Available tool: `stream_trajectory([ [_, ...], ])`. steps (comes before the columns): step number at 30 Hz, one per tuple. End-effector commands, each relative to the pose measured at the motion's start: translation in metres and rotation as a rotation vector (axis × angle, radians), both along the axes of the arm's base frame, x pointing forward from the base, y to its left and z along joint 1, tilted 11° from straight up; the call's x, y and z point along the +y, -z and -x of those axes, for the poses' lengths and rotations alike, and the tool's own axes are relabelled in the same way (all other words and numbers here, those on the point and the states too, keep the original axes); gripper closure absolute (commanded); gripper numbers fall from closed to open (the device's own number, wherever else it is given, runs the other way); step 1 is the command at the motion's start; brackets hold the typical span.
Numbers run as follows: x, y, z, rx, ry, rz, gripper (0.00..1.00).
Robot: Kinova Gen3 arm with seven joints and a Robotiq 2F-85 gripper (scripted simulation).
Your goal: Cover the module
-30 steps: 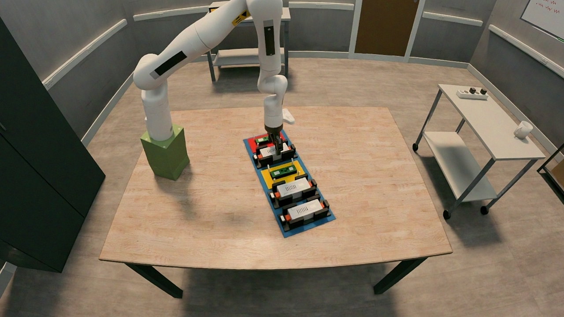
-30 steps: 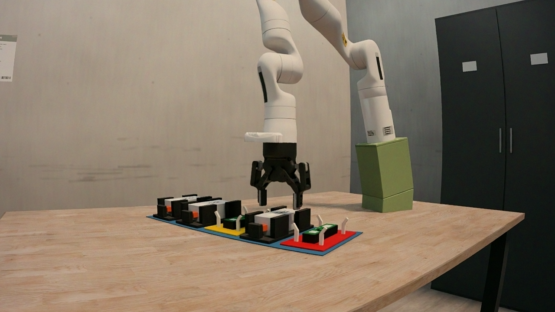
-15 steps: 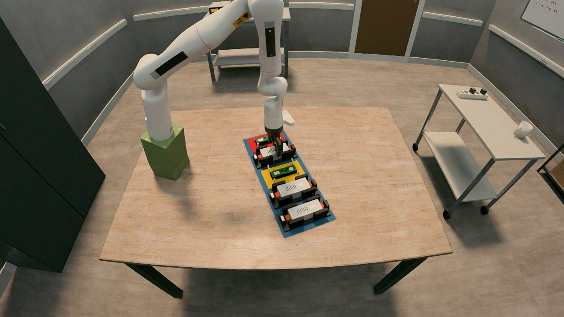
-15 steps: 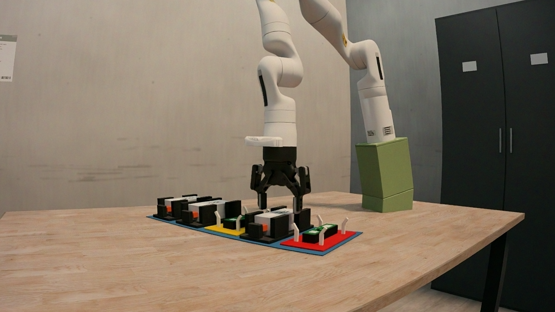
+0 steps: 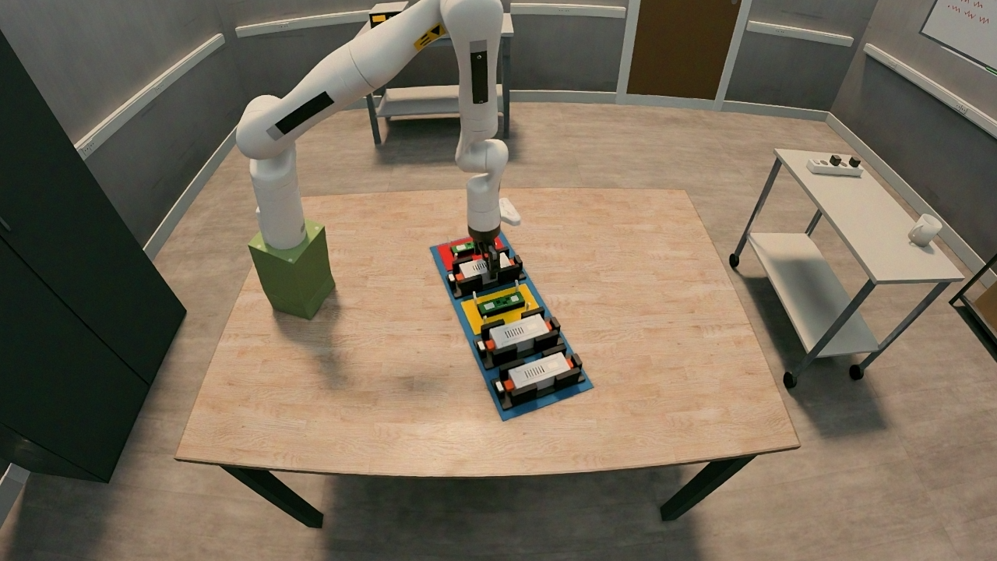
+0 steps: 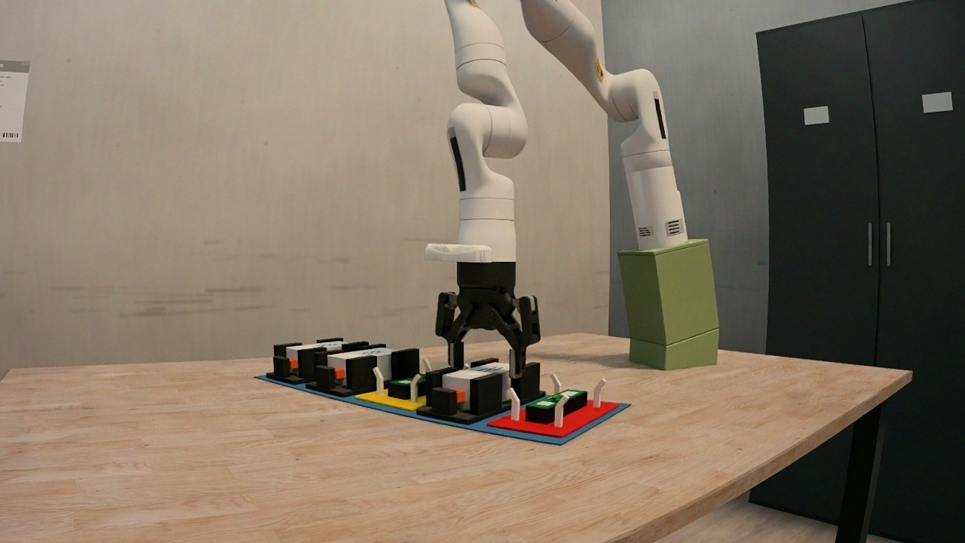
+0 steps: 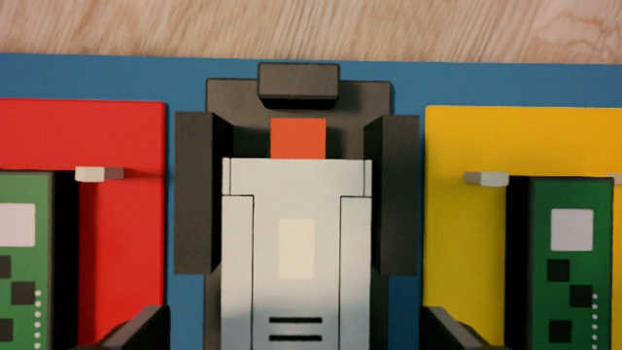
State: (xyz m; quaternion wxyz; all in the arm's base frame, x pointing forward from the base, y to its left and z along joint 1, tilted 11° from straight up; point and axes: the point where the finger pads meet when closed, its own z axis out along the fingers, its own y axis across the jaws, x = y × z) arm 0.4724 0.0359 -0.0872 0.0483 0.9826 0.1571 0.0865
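brown door (image 5: 684,48) at one o'clock in the top view; dark cabinet (image 5: 62,279) (image 6: 816,270) at nine; wheeled cart (image 5: 899,259) at three; grey walls.

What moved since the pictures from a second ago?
The end effector came down, open, around the cover between the red plate and the yellow plate. Nothing was grabbed or let go. The covers, plates and green-topped modules stayed put.
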Motion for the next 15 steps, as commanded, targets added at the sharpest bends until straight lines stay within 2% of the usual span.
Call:
stream_trajectory([
  [1,0.0000,0.0025,-0.0012,-0.002,0.000,0.000,0.00],
  [15,-0.0005,0.0093,-0.0025,-0.002,0.000,0.000,0.00],
])
